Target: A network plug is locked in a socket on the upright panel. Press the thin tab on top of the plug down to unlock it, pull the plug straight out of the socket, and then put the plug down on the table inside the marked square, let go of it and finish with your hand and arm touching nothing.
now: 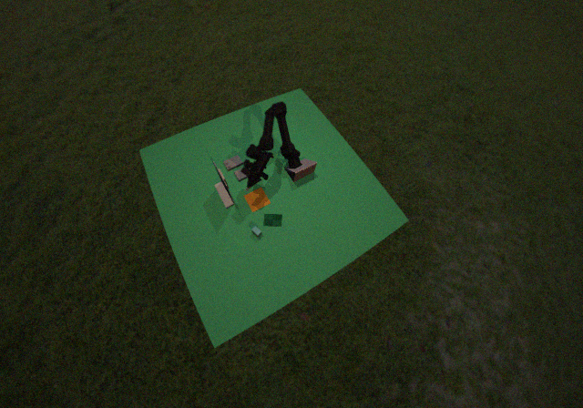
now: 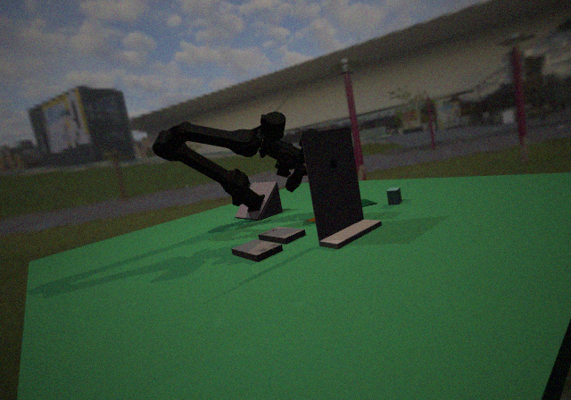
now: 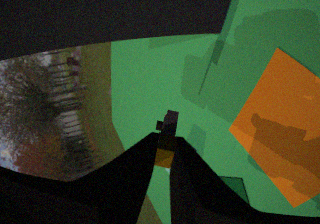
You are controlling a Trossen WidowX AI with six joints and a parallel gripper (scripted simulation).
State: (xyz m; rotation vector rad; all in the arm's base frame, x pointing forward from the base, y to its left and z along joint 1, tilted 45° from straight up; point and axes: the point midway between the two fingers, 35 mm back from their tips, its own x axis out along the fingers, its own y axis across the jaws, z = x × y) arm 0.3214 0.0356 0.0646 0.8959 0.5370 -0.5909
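The pincer (image 1: 248, 187) (image 3: 166, 142), nearly closed, grips the small, blocky dark-and-amber plug (image 3: 166, 157) at the wrist frame's lower centre. Right of it lies a flat orange square (image 1: 257, 199) (image 3: 280, 129).

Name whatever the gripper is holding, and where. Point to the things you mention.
The plug (image 3: 170, 124), gripped at its yellowish-brown end, with its dark end sticking out beyond the gripper's fingertips.

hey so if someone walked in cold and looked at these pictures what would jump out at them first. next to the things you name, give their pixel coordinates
Probably the bright green table (image 1: 301, 262) (image 2: 277, 321) (image 3: 132, 84), with the black arm (image 1: 282, 133) (image 2: 207, 137) bent over it. Next, the orange square (image 1: 257, 199) (image 3: 280, 99) on the tabletop, and the dark upright panel (image 1: 222, 177) (image 2: 334, 183) (image 3: 100, 14) beside it. The wrist view shows the pincer (image 3: 166, 142) shut on the small plug (image 3: 171, 121).
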